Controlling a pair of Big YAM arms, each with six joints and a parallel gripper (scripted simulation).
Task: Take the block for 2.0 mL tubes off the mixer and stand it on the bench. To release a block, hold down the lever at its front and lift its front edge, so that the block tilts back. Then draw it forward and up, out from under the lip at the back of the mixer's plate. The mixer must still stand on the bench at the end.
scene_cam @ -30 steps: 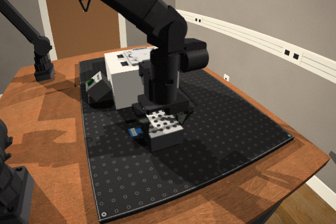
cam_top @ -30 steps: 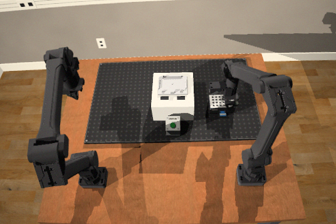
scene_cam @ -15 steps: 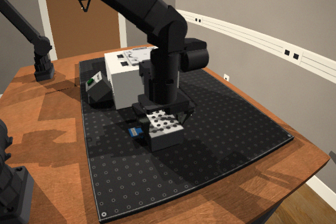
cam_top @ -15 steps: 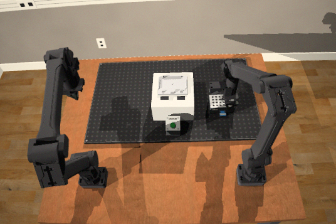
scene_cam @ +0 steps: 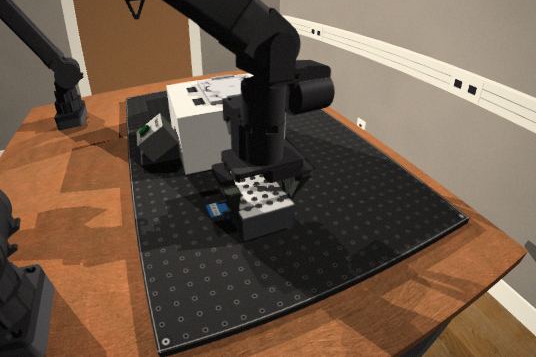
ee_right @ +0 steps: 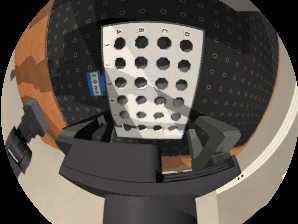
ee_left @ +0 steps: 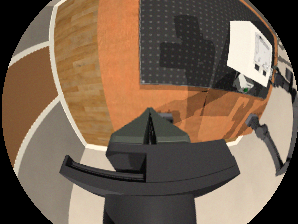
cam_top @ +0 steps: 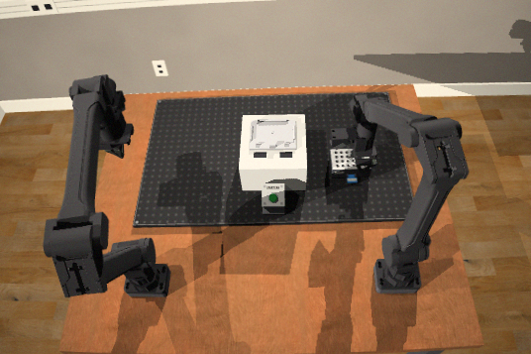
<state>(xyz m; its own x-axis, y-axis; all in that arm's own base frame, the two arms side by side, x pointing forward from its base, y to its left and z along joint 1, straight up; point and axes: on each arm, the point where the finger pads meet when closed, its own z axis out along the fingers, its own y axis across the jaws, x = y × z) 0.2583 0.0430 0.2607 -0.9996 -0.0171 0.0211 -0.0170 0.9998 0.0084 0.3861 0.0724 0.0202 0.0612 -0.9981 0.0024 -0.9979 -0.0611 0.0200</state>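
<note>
Mixer (cam_top: 272,177) (scene_cam: 197,142) (ee_left: 241,47): stands upright on the dark perforated board (cam_top: 198,218) (scene_cam: 200,300) (ee_left: 165,65), and you can see 0 blocks on its plate (cam_top: 273,135) (scene_cam: 217,89) (ee_left: 261,51). The 2.0 mL block (cam_top: 342,160) (scene_cam: 265,222) (ee_right: 151,72) is right of the mixer and well apart from it, level, holes up, with its blue tag (cam_top: 352,178) (scene_cam: 217,210) (ee_right: 95,83) on the near side. Whether the whole base bears on the board you cannot tell for certain.

Right claw (cam_top: 366,158) (scene_cam: 262,185) (ee_right: 152,137): clamped on the block, 1 finger at the near side, 1 at the far side. Left claw (ee_left: 150,114): closed on nothing, well off to the left; the right arm is the nearer of the 2.

Key relation: the block's long axis (rows 1 to 6) runs left-right, so the grip crosses the 4-column width, near to far. Judgement: removal is done and you are at the set-down, nearly finished. Confirm base contact, open the fingers along near-far, then lift straight up. Risk: 1 finger dragging a side could twist or tip the block; sideways travel toward the left could bring the arm against the mixer.
</note>
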